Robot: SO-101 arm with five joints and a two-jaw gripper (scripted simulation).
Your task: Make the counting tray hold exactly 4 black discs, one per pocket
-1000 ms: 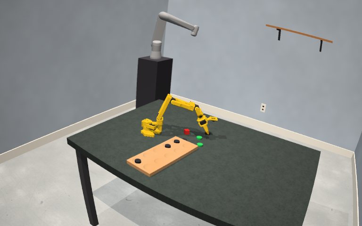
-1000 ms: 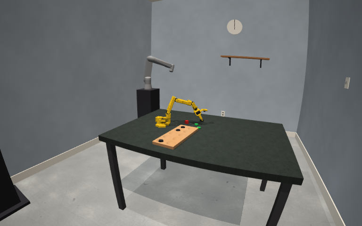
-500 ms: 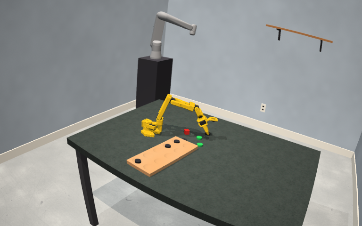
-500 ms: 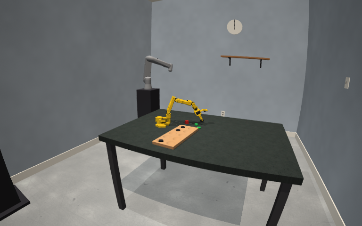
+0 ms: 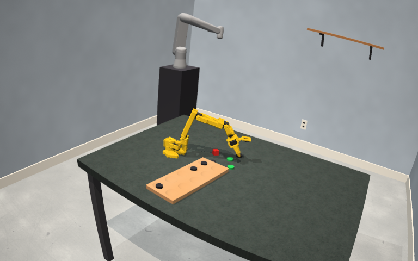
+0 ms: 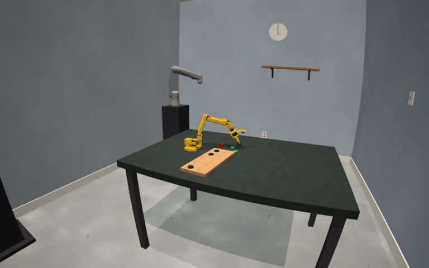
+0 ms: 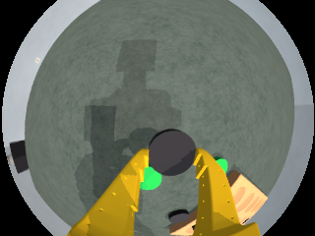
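The tan counting tray [image 5: 187, 179] lies on the dark table in front of the arm's base. Three black discs sit in its pockets: one at the near left end [image 5: 159, 185], two toward the far end [image 5: 193, 168] [image 5: 203, 163]. My gripper [image 5: 239, 154] is down at the table surface beyond the tray's far right corner, shut on a black disc [image 7: 172, 151] seen between the yellow fingers in the wrist view. Another dark disc [image 5: 213, 161] peeks out behind the tray's far edge; I cannot tell more of it.
Two green discs [image 5: 229, 159] [image 5: 231, 166] lie on the table between the gripper and the tray's far corner. A small red cube [image 5: 215, 151] sits left of the gripper. The arm's base [image 5: 173, 147] stands behind the tray.
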